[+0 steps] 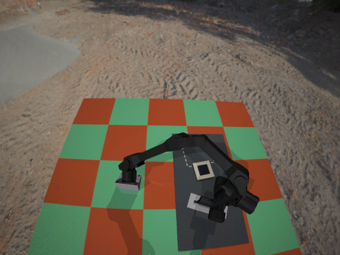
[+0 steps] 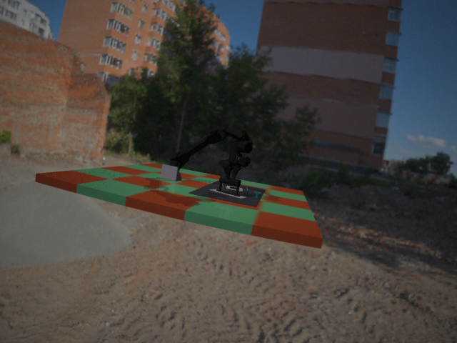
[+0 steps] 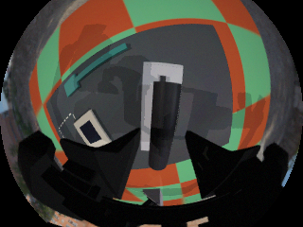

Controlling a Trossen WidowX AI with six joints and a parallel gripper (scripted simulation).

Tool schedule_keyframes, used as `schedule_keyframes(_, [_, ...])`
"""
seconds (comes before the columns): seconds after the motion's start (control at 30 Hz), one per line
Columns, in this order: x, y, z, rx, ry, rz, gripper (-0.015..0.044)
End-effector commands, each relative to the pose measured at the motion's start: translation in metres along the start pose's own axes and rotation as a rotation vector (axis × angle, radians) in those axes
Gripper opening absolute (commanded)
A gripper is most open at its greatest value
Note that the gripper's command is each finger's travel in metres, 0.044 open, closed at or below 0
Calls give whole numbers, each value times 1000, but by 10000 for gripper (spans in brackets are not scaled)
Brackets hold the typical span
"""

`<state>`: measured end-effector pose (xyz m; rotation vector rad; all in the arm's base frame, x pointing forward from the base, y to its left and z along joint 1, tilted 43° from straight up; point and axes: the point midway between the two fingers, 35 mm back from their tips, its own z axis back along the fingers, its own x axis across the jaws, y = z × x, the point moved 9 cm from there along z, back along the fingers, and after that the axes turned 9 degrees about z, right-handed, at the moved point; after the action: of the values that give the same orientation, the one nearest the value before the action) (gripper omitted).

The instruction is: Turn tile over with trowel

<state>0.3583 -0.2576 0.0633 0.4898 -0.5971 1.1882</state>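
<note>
The trowel (image 1: 194, 198) (image 2: 240, 196) (image 3: 163, 70) lies on the mat (image 1: 183, 181) (image 3: 208, 71), its pale flat blade down and its black bar handle (image 3: 164, 118) raised above the blade. My gripper (image 2: 229, 177) (image 3: 164, 132) is open over the handle. In the wrist view the handle runs between the fingers; in the exterior view the fingertips are just above or at it. The cream tile (image 1: 195, 171) (image 3: 98, 120) lies flat, a dark square on its upper face. It covers part of the near line of the dashed outline (image 1: 185, 160), mostly outside it. The arm hides part of the outline.
A teal T-shaped tool (image 2: 257, 194) (image 3: 97, 68) lies on the mat beyond the tile and trowel, near the mat's far edge from the base. The arm's base (image 1: 127, 185) (image 2: 170, 172) stands on the checkered table (image 1: 118, 219). The arm arches over the mat.
</note>
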Motion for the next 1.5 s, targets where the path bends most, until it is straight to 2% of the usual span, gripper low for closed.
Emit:
schedule_keyframes(0.0, [1, 0, -8, 1, -5, -4, 270])
schedule_keyframes(0.23, [1, 0, -17, 1, -6, -3, 270])
schedule_keyframes(0.4, [1, 0, -17, 1, -6, -3, 139])
schedule_keyframes(0.43, [1, 0, -17, 1, -6, -3, 132])
schedule_keyframes(1.17, [1, 0, -17, 1, -6, 2, 130])
schedule_keyframes(1.47, [1, 0, -17, 0, -6, 252, 130])
